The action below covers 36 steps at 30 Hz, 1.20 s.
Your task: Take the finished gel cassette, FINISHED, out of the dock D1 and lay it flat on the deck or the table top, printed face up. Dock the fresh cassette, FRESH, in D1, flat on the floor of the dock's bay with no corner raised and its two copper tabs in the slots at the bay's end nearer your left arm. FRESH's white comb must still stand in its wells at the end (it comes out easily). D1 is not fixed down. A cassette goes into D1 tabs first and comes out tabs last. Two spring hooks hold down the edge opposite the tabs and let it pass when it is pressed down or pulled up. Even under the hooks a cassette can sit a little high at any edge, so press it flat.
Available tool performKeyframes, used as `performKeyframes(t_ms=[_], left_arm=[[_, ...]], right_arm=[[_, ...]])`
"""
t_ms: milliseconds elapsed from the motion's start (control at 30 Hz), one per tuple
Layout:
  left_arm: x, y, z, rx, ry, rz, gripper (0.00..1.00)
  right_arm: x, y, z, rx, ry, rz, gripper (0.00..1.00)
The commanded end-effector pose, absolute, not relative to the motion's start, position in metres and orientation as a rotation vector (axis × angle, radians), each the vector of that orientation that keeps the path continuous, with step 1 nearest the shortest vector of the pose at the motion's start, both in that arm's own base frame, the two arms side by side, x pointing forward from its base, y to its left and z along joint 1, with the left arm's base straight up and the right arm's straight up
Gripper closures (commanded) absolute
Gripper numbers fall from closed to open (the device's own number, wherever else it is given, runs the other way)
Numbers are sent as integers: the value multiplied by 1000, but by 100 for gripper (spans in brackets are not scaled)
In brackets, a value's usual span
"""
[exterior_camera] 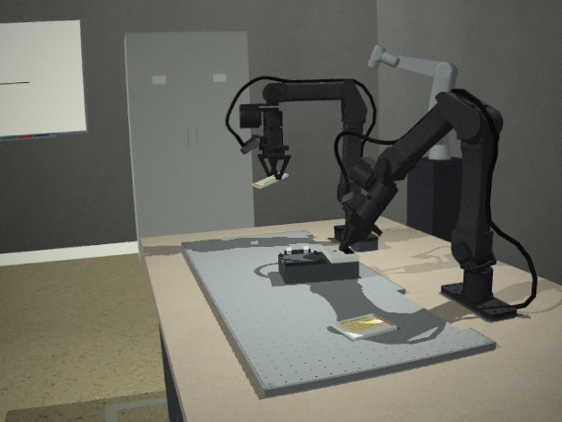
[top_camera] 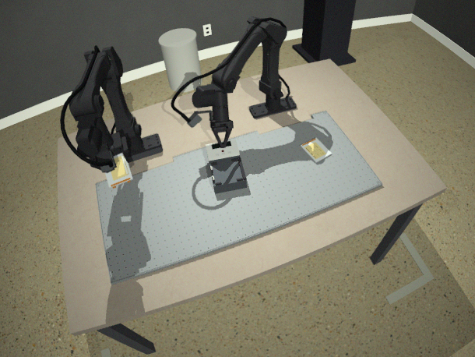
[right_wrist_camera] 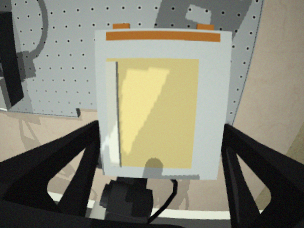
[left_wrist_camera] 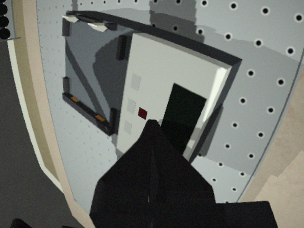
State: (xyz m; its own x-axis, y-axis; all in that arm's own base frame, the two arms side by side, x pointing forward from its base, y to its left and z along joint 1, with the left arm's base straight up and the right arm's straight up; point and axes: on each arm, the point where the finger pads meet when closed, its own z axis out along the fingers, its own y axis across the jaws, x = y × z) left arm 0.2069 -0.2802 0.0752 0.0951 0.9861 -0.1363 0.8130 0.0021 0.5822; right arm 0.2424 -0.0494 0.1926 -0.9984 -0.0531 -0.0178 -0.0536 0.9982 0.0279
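Note:
FRESH [top_camera: 121, 168] [exterior_camera: 265, 184] [right_wrist_camera: 170, 115] is held in the air, slightly tilted, by my right gripper [exterior_camera: 277, 177] [right_wrist_camera: 160, 130], with a finger at each side edge. Its copper tabs point away from the gripper; a white strip, seemingly the comb [right_wrist_camera: 114, 115], lies along one side of its gel window. The dock D1 [top_camera: 230, 188] [exterior_camera: 318, 272] [left_wrist_camera: 160, 57] stands on the deck with its bay empty. My left gripper [top_camera: 223, 145] [exterior_camera: 343, 250] [left_wrist_camera: 151, 125] is shut and empty at D1's pale housing; contact is unclear. FINISHED [top_camera: 316, 150] [exterior_camera: 361, 325] lies flat on the deck, printed face up.
The perforated deck [top_camera: 187, 234] [exterior_camera: 295, 359] lies on the table [top_camera: 311, 234] [exterior_camera: 207, 392]. FRESH hangs above the deck's end near my right arm's base. FINISHED is at the opposite end, with D1 between them. Arm shadows cross the deck.

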Motion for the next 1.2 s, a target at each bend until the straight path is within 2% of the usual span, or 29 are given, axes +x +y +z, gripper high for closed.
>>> performKeyframes(t_ms=[0,1167], left_arm=[[174,-259,32,2040,1829,372,100],[170,-252,24,2040,1829,372,100]], right_arm=[[243,-50,209,-82,3126,31,100],[243,-50,209,-82,3126,31,100]])
